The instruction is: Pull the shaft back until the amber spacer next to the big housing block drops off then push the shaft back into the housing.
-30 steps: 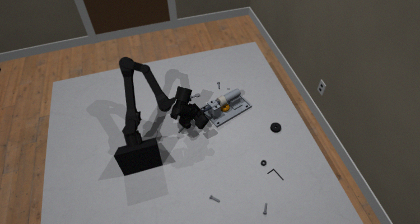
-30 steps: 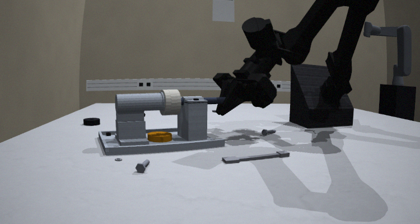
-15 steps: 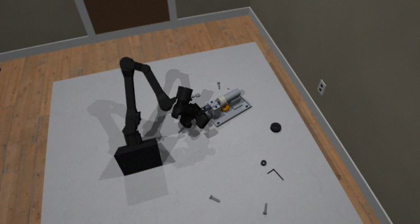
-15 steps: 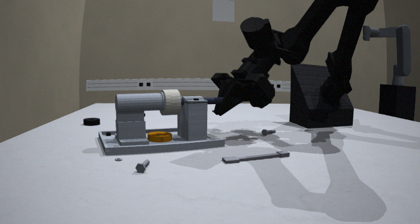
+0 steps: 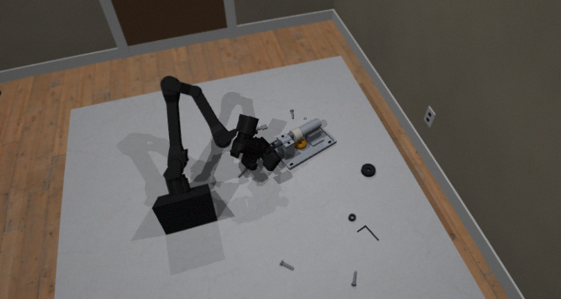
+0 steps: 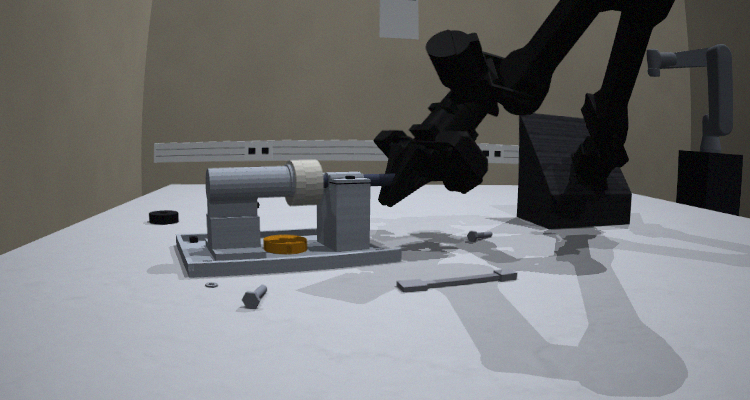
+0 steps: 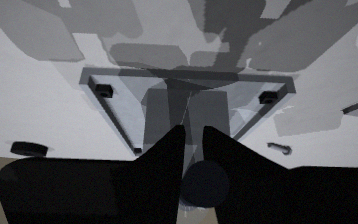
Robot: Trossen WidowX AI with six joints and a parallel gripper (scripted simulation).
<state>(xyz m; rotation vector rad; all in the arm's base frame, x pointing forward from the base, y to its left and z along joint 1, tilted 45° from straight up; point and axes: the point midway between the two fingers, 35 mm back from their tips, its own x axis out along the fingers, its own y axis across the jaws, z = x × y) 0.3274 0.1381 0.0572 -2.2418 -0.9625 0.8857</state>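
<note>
– So, gripper (image 6: 389, 187)?
– Clamped on shaft (image 6: 376, 177) end, by small block (image 6: 344, 214). Amber spacer (image 6: 284, 244) lies on base plate (image 6: 293, 264).
– Clutter nearby?
– Bolt (image 6: 253, 296), flat bar (image 6: 456, 280), black disc (image 6: 163, 217); all apart.

Bare table runs toward the near edge beyond the flat bar (image 6: 456, 280). A bolt (image 6: 254, 296) and washer (image 6: 211, 284) lie before the base plate (image 6: 293, 264).

Matte black arm (image 5: 171, 116), round joints, boxy black base (image 5: 184, 213), wedge-fingered pincer (image 7: 194, 145)
</note>
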